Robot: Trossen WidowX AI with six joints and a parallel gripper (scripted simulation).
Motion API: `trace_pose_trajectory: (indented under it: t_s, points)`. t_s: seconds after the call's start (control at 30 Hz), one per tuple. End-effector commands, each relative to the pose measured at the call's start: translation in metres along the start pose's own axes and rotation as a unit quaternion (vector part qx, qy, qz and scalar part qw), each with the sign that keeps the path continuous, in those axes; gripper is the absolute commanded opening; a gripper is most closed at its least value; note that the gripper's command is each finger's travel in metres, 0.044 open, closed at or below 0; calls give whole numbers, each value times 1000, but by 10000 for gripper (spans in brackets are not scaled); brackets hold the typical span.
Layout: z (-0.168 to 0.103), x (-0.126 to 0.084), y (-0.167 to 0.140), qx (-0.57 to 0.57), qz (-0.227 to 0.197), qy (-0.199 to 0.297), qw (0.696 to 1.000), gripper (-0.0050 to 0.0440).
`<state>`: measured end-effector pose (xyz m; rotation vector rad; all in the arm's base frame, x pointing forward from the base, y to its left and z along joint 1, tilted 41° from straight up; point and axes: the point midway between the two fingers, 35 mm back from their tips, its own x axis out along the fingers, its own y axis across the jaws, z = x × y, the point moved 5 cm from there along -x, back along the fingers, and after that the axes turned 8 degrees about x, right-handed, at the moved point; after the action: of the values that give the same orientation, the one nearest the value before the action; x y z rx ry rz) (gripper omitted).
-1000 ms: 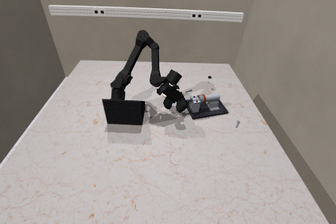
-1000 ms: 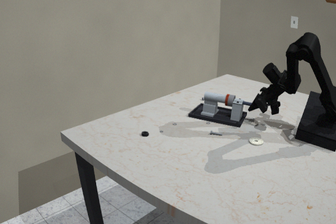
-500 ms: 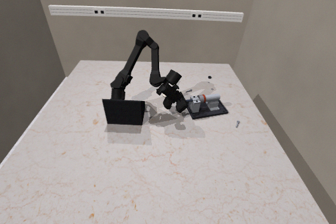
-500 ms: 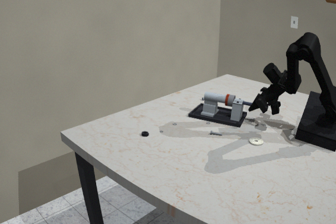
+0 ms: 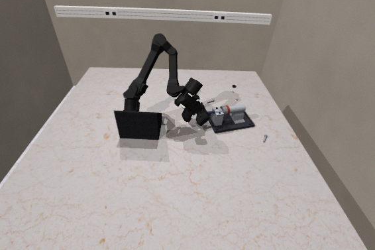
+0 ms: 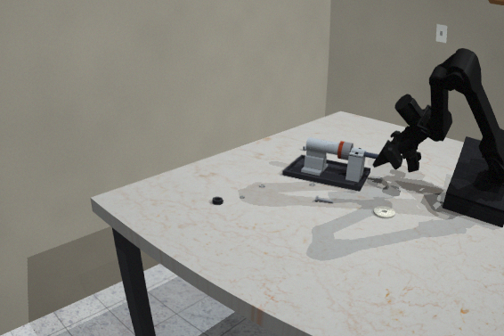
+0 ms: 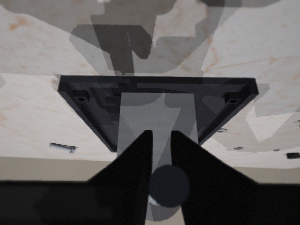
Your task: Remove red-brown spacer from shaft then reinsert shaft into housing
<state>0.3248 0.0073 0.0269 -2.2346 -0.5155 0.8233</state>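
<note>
So the claw (image 6: 382, 159) is clamped on the end of the shaft (image 6: 370, 152), which sticks out of the small block (image 6: 356, 164). From the wrist view you can see the round shaft end (image 7: 170, 186) sitting right between the two fingers. The red-brown spacer (image 6: 341, 149) is on the shaft between the blocks, right up against the big housing (image 6: 321, 148). Whole thing sits on a dark base plate (image 6: 297, 171) on the marble surface (image 6: 267, 252). A loose screw (image 6: 324, 200) and a washer (image 6: 384, 212) lie nearby.
</note>
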Motion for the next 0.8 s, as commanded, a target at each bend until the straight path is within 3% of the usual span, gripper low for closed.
trace_pose_trajectory:
  t_s: [0.0, 0.77]
  points:
    - [-5, -2, -2, -8, -3, 8, 1000, -50]
    - [-4, -5, -3, -11, -5, 9, 1000, -50]
